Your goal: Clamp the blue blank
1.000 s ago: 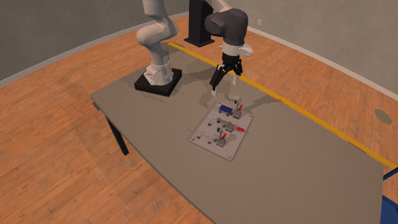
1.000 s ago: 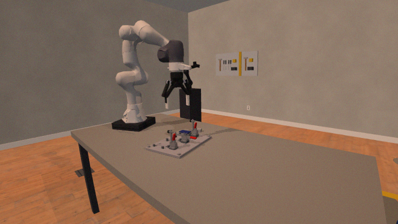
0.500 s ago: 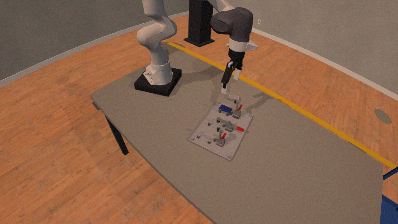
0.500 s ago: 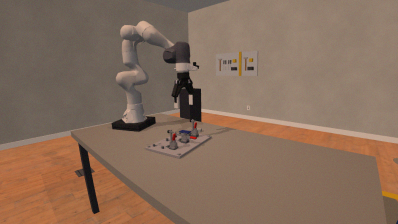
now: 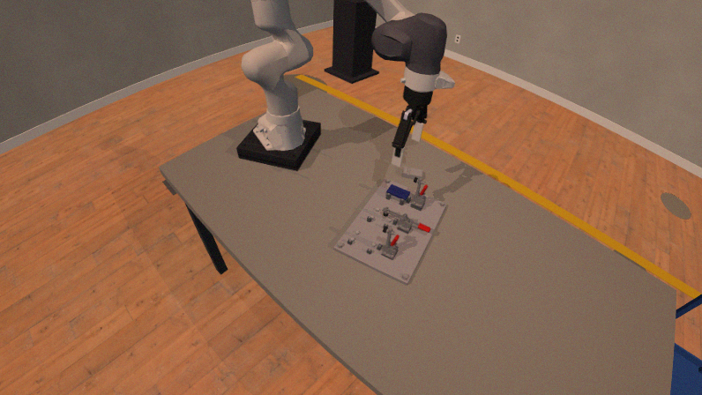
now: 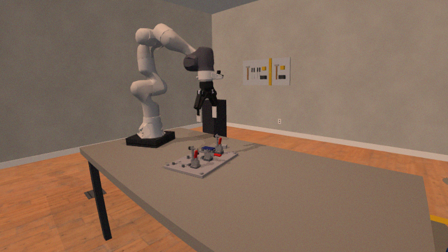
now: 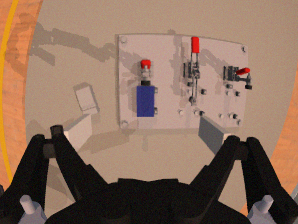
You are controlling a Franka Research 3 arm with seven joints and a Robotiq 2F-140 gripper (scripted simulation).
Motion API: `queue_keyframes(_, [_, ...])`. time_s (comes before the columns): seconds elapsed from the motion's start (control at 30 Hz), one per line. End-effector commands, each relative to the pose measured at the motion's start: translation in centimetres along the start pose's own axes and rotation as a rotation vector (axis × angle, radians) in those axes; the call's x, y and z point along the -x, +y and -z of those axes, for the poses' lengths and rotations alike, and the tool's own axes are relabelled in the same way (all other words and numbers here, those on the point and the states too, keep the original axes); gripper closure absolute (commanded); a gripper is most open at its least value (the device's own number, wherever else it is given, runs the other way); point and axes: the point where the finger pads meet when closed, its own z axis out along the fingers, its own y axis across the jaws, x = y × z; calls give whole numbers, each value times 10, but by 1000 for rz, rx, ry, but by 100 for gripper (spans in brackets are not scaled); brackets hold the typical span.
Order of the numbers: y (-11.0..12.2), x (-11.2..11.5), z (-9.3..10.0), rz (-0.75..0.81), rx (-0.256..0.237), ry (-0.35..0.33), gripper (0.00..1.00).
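The blue blank (image 5: 398, 191) (image 6: 206, 148) (image 7: 145, 99) lies in the nest of the grey fixture plate (image 5: 412, 264) (image 6: 200, 171) (image 7: 166, 117) nearest the robot base. That nest's clamp handle (image 5: 423, 189) (image 7: 145, 64) is red and stands up. The finished part (image 5: 412, 171) (image 7: 87, 98), a pale grey block, lies on the table just off the plate's edge, beside the blank's nest. I cannot make out its slot. My gripper (image 5: 407, 145) (image 6: 206, 115) (image 7: 145, 125) is wide open and empty. It hangs well above the table near the finished part, touching nothing.
The plate holds two more nests without parts. The middle clamp's handle (image 5: 424, 227) (image 7: 194, 44) lies flat, and the far clamp's handle (image 5: 394, 239) (image 7: 244, 71) stands up. A black pedestal (image 5: 351, 39) (image 6: 219, 125) stands behind the table (image 5: 491, 318). A yellow stripe (image 5: 540, 201) runs along the table's far side.
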Motion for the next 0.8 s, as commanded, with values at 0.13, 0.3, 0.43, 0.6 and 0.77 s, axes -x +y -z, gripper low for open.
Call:
queue_keyframes(0.13, [1,-1,0,20,3,2,72])
queue_keyframes(0.3, [1,-1,0,20,3,2,72])
queue_keyframes(0.43, [1,-1,0,20,3,2,72])
queue_keyframes(0.6, [1,-1,0,20,3,2,72])
queue_keyframes(0.77, [1,-1,0,20,3,2,72])
